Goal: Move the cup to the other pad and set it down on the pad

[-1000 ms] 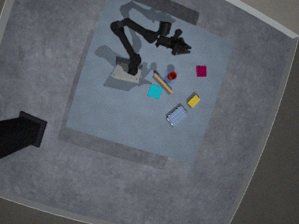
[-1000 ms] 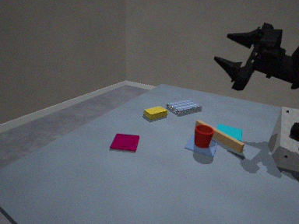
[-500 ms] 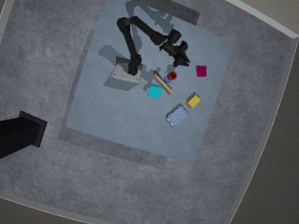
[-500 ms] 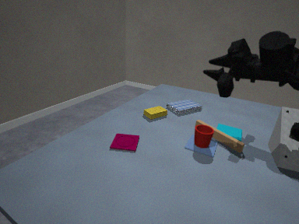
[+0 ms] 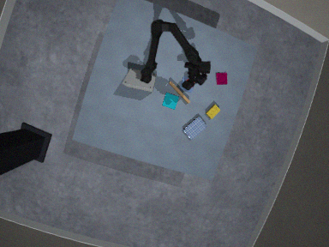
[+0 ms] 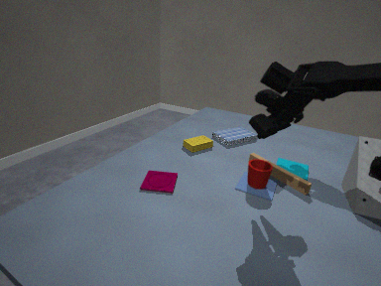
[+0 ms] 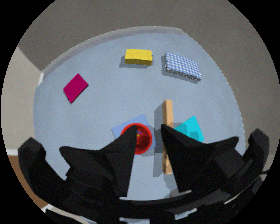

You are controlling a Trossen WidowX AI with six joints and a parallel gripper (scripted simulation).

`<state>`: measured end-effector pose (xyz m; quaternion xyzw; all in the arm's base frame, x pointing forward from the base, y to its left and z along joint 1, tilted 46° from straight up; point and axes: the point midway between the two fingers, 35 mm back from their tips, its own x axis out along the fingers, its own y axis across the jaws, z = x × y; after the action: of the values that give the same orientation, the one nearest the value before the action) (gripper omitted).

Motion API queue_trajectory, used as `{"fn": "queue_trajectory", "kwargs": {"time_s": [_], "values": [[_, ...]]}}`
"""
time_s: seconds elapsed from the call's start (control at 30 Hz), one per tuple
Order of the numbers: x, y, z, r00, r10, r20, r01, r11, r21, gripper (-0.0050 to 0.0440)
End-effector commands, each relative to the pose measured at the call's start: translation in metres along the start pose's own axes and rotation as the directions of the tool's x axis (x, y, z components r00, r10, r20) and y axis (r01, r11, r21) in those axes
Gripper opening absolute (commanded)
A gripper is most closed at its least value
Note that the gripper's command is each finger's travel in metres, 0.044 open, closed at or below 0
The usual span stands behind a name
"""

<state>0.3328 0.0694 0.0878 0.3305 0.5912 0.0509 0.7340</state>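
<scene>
Hand (image 6: 263, 124): hung in the air above the red cup, well clear of it; fingers drawn partway together, gripping nothing.
Cup (image 6: 259, 173): stood upright on the pale blue pad (image 6: 250, 189), base inside the pad's edges; marbles not discernible inside.
Wrist view: showed the cup's rim (image 7: 139, 136) between the two dark fingertips, from above.
Magenta pad (image 6: 159, 181): lay flat, well apart from the cup, with open tabletop between the two.
Wooden bar (image 6: 284, 175): lay just behind the cup, running slantwise; whether it touched the blue pad's edge could not be told.
Teal block (image 6: 294, 168): sat just beyond the wooden bar, on the far side from the cup.
Yellow block (image 6: 197, 143): lay farther back, beside the patterned slab (image 6: 234, 136), both apart from the straight path between the pads.
Arm base (image 5: 136, 81): stood on a pale plate near the tabletop's middle, away from the cup.
Tabletop (image 6: 124, 228): left a broad bare stretch toward the near edge and around the magenta pad.
Tabletop's far edge (image 6: 179, 110): met the grey floor strip along the wall.
</scene>
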Motion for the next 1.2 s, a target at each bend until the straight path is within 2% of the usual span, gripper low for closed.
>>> {"fn": "queue_trajectory", "kwargs": {"time_s": [0.0,0.1,0.2,0.27,0.37,0.6,1.17], "values": [[0.014,-0.003,-0.014,0.983,0.013,-0.185,0.022,0.982,0.187,0.0148],[0.025,-0.006,-0.031,0.936,0.041,-0.349,0.092,0.930,0.356,0.0148],[0.031,-0.007,-0.044,0.871,0.083,-0.484,0.193,0.848,0.493,0.0148],[0.031,-0.007,-0.044,0.871,0.083,-0.484,0.193,0.848,0.493,0.0148],[0.033,-0.007,-0.048,0.848,0.102,-0.521,0.229,0.815,0.532,0.0148],[0.035,-0.007,-0.049,0.848,0.101,-0.520,0.229,0.815,0.532,0.0148],[0.056,-0.004,-0.060,0.849,0.100,-0.520,0.229,0.815,0.532,0.0148]]}}
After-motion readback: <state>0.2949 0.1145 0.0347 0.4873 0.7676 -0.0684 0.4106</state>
